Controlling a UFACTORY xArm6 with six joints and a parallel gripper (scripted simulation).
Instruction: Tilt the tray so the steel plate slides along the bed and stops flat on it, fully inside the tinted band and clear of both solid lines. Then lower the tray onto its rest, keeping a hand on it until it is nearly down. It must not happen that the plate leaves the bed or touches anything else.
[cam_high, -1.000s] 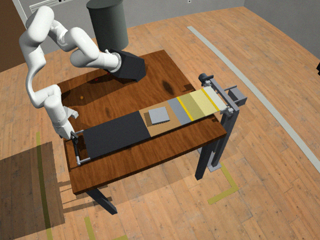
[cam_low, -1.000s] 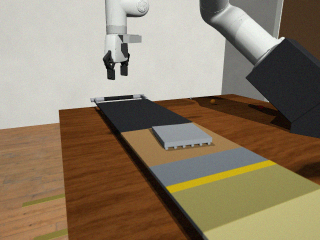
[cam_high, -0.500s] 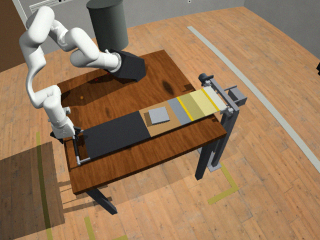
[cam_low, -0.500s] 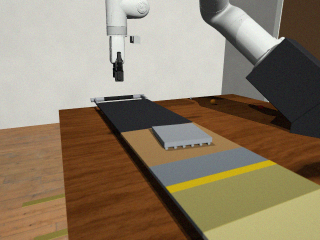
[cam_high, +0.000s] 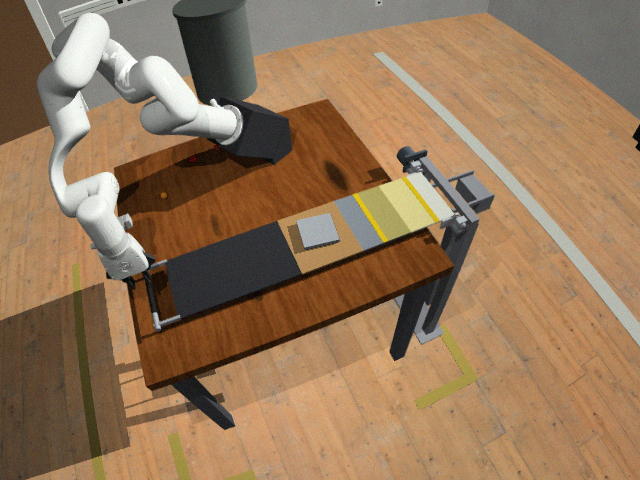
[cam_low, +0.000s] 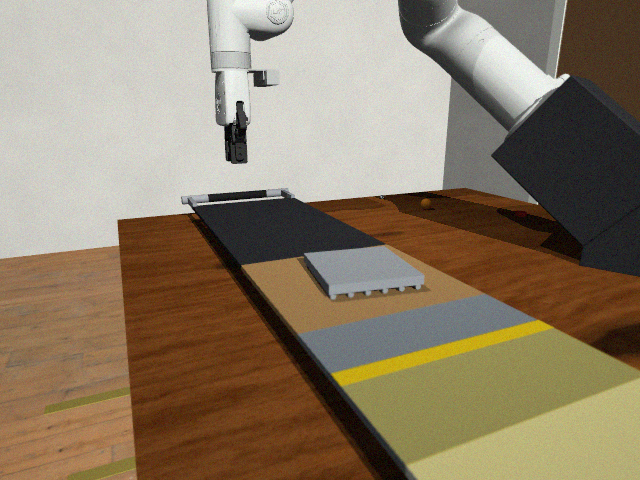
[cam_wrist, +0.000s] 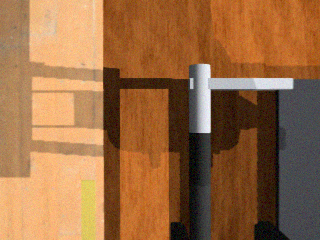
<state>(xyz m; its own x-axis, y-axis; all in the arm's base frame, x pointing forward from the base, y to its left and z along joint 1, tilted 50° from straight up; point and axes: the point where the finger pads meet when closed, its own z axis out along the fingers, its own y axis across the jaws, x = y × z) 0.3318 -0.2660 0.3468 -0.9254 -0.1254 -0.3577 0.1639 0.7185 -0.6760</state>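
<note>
Steel plate (cam_high: 317, 230), a flat grey square, lies on the tan strip of the long tray bed (cam_high: 232, 268) along the wooden worktop's (cam_high: 289, 315) front edge, short of the yellow lines. Black-fingered gripper (cam_low: 236, 149), partly closed and empty, hangs above the tray's dark handle bar (cam_low: 235, 196) at the left end.

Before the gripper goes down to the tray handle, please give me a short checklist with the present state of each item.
1. Gripper above the handle, apart from it: ok.
2. Fingers straddle the handle bar in the wrist view: ok.
3. Gripper holds nothing, fingers partly closed: ok.
4. Steel plate flat on the tan section: ok.
5. Plate inside the tinted band: not ok, not yet.
6. Finger gap wide enough for the bar: cannot tell.
</note>
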